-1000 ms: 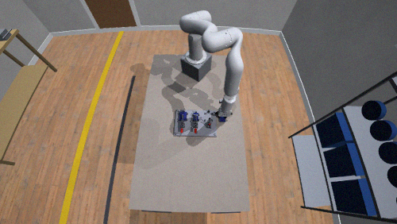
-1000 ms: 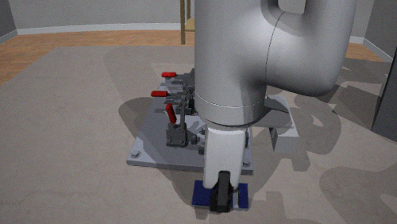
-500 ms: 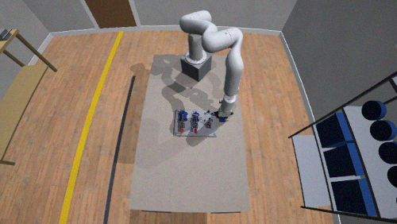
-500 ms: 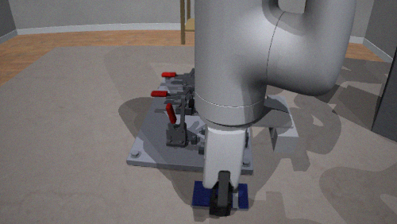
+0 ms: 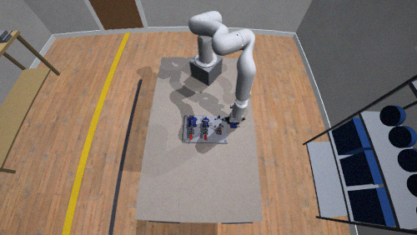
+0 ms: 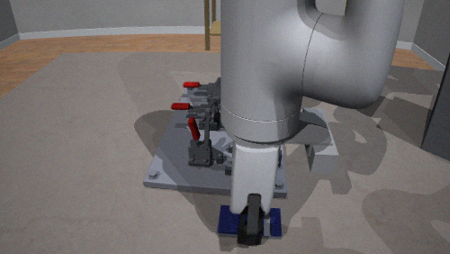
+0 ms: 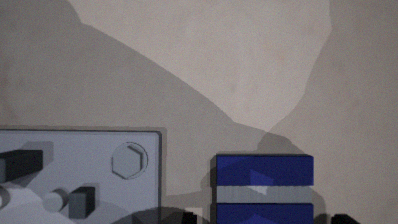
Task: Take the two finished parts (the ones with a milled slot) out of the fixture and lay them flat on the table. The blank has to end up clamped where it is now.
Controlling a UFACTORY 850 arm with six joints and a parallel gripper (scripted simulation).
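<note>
My gripper (image 5: pixel 236 121) (image 6: pixel 250 235) (image 7: pixel 265 219) straddles 1 slotted part (image 5: pixel 233 125) (image 6: pixel 228 220) (image 7: pixel 265 169) at the wrist view's lower right, jaws spread, seemingly to leave it flat.

Okay, looks wider open at the gripper (image 5: pixel 235 121) (image 6: pixel 250 239) (image 7: pixel 266 218) than a second ago, with fingers now spread farther out around the blue slotted part (image 5: pixel 233 125) (image 6: pixel 229 221) (image 7: pixel 265 170). Now standing apart from that part on both sides. Also showing more of its pale slot (image 6: pixel 266 227) (image 7: pixel 264 194) in the exterior view, just beside the near finger, compared with a second back.
</note>
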